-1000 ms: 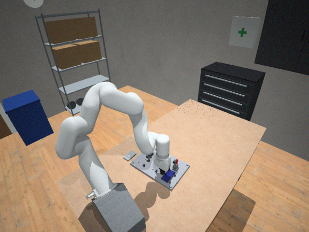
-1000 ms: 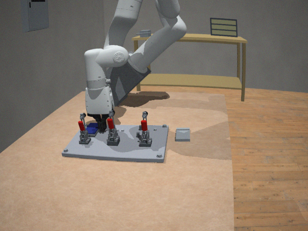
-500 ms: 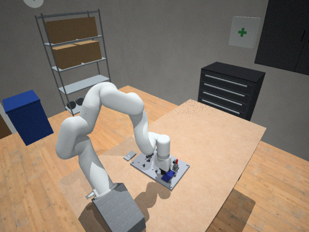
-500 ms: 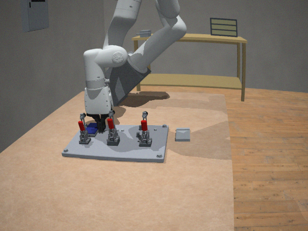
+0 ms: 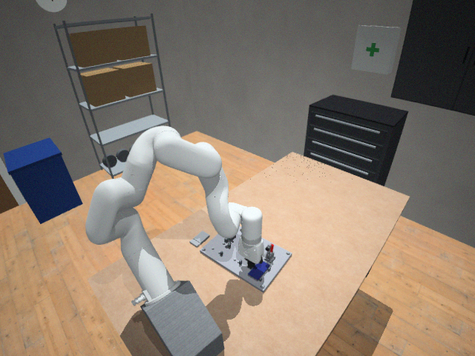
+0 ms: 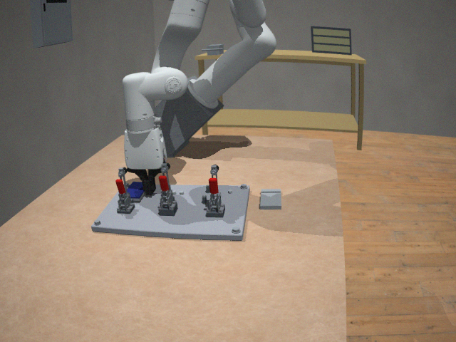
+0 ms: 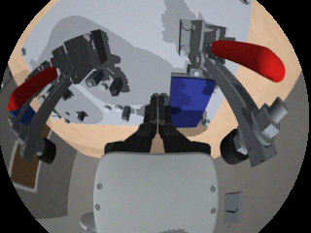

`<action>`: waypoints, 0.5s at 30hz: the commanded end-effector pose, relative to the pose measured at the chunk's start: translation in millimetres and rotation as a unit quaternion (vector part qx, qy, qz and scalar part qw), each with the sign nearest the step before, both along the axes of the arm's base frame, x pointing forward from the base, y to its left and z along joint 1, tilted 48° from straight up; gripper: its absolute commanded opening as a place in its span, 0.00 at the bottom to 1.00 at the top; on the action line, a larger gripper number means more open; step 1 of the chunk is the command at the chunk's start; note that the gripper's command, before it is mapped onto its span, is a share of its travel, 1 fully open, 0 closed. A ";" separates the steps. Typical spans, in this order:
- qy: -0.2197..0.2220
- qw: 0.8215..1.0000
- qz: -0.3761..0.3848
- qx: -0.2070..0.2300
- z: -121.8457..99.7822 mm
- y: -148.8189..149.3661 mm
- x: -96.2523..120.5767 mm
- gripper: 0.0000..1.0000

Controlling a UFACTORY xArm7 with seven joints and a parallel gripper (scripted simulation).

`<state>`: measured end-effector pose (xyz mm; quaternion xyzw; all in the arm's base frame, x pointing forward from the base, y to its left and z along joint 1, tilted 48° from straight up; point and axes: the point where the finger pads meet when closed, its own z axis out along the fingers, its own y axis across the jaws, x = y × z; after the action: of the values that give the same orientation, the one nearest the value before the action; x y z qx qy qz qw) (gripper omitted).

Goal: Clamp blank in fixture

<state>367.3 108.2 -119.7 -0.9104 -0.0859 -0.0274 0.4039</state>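
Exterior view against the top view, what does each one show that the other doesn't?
Only the exterior view: three red grips, and a wooden bench behind the arm.

Only the top view: a blue bin and a black drawer cabinet.

Both: the blue blank, and the slotted part on the table.

Tan table (image 5: 329,230) (image 6: 206,279) under grey fixture plate (image 5: 281,262) (image 6: 140,224) and slotted part (image 5: 200,239) (image 6: 270,200)
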 end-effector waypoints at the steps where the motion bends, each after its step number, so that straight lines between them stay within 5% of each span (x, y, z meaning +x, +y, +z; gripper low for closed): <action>1: -0.001 1.000 -0.002 -0.001 -1.6 -3.3 1.7 0.00; 15: -0.001 1.000 -0.002 -0.001 1.4 -0.6 0.9 0.00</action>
<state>367.2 108.5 -120.0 -0.9098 -0.0868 -0.0270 0.4049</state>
